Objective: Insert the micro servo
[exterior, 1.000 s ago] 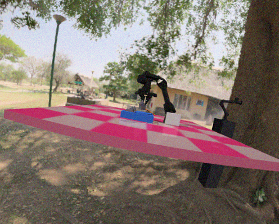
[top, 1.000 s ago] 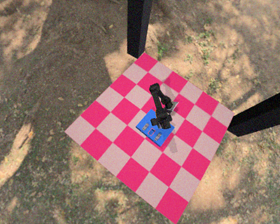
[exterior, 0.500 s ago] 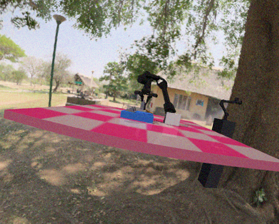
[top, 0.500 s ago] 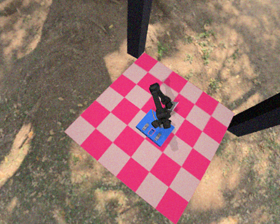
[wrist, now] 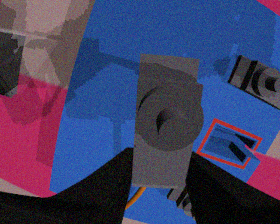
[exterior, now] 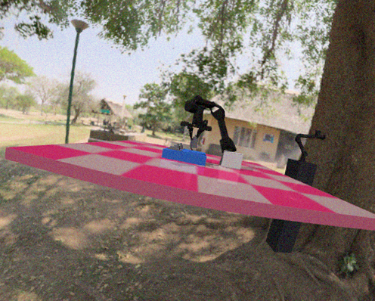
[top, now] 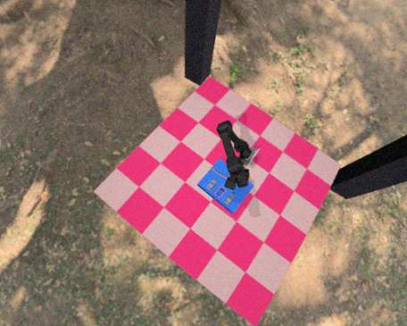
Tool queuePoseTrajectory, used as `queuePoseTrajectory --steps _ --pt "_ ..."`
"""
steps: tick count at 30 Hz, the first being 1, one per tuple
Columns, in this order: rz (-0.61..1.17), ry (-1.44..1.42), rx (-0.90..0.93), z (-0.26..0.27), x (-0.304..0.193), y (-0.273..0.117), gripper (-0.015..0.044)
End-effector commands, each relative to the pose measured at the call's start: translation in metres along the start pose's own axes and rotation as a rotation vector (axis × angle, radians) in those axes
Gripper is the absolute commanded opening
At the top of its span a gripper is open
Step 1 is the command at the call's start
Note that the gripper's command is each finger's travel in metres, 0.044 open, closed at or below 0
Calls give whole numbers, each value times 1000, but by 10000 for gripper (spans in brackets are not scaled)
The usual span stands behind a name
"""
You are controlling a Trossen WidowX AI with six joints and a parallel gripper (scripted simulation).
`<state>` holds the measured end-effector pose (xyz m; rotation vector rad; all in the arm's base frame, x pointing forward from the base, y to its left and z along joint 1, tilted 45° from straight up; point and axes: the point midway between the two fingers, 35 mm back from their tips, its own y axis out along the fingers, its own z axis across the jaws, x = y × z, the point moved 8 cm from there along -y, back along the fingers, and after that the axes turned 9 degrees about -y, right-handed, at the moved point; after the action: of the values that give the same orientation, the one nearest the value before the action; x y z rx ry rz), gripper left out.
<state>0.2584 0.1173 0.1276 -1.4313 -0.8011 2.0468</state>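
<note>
The loose grey micro servo [exterior: 194, 142] [wrist: 167, 117] is held between my fingertips [exterior: 194, 137] [wrist: 162, 162]. Its round top and shaft face the wrist camera, so the shaft points up. It hangs a little above the blue deck [top: 209, 176] [exterior: 185, 157] [wrist: 165, 27], beside the pocket and not over it. The marked pocket, outlined in red [top: 217, 191] [wrist: 238, 129], is empty and lies right of the servo in the wrist view. An orange cable [top: 218, 172] [wrist: 135, 198] shows near the fingers; its free end is hidden. The arm hides the servo in the top view.
Two fitted grey servos [top: 211, 184] [top: 230, 198] flank the pocket; one fitted servo [wrist: 260, 81] stands above it in the wrist view, the other is partly behind my right finger. A pale box [top: 252, 155] [exterior: 231, 160] stands beside the deck, near the arm's base. Black pillars stand beyond the checkered table's edges.
</note>
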Motion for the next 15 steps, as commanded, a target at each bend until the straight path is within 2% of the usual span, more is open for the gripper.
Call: queuePoseTrajectory --steps 1,15 --pt "2 -155 -3 1 -1 -1 0" --pt "3 -639 -2 1 -1 -1 0"
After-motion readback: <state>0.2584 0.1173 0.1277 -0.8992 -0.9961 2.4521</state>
